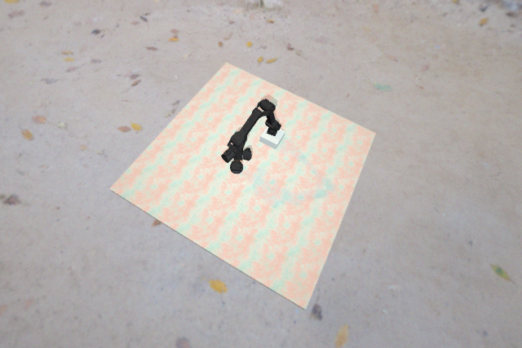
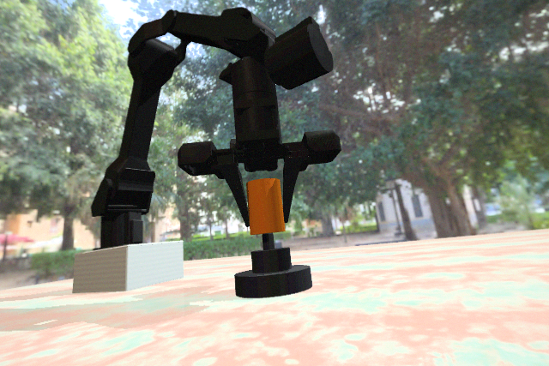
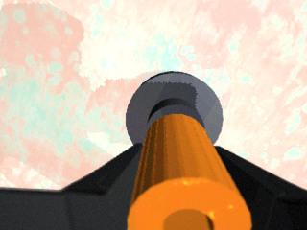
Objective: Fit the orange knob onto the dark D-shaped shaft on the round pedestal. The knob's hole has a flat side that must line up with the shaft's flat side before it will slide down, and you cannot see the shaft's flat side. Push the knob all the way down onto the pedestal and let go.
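Observation:
My gripper (image 2: 265, 219) is shut on the orange knob (image 2: 265, 206) (image 3: 178, 168), an upright cylinder held between the two dark fingers. The knob sits on top of the thin dark shaft (image 2: 268, 241), whose lower part still shows between the knob and the round black pedestal (image 2: 272, 280) (image 3: 211, 107). In the wrist view the knob stands straight over the pedestal's middle and hides the shaft. In the top view the arm (image 1: 249, 129) reaches forward and down, and the pedestal (image 1: 236, 172) shows as a small dark disc under the gripper.
The arm stands on a white block (image 2: 128, 266) (image 1: 272, 138) behind and left of the pedestal. All of it rests on a peach and mint patterned mat (image 1: 261, 209) (image 2: 399, 300) on sandy ground with fallen leaves.

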`<state>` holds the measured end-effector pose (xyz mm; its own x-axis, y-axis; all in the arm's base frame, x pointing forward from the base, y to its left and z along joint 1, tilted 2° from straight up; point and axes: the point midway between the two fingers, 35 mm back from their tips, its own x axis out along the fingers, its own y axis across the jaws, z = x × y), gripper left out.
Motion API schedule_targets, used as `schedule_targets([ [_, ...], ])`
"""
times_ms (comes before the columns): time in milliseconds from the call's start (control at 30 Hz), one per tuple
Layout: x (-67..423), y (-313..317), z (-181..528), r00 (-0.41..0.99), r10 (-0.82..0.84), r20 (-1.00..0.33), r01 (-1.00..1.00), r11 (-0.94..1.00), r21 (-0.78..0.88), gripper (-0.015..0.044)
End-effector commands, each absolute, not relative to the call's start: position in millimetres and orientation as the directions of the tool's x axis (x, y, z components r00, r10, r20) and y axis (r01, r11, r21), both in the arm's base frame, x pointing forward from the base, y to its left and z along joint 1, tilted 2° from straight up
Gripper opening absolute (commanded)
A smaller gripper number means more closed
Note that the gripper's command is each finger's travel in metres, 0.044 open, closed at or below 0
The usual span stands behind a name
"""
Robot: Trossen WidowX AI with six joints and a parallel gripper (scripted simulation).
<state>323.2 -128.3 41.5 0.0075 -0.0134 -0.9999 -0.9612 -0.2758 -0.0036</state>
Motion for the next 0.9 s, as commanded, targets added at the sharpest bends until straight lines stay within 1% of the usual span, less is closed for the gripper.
schedule_targets([
  [0, 323.7, -128.8, 45.1, 0.007, -0.016, -1.000, -0.960, -0.280, -0.002, 0.0000],
  [100, 323.7, -128.8, 45.7, 0.007, -0.016, -1.000, -0.953, -0.305, -0.002, 0.0000],
  [233, 324.9, -129.1, 44.8, 0.007, -0.016, -1.000, -0.899, -0.437, 0.001, 0.0000],
  [300, 325.1, -129.1, 43.1, 0.007, -0.016, -1.000, -0.881, -0.474, 0.001, 0.0000],
  [867, 323.9, -129.1, 40.5, 0.007, -0.016, -1.000, -0.881, -0.474, 0.001, 0.0000],
])
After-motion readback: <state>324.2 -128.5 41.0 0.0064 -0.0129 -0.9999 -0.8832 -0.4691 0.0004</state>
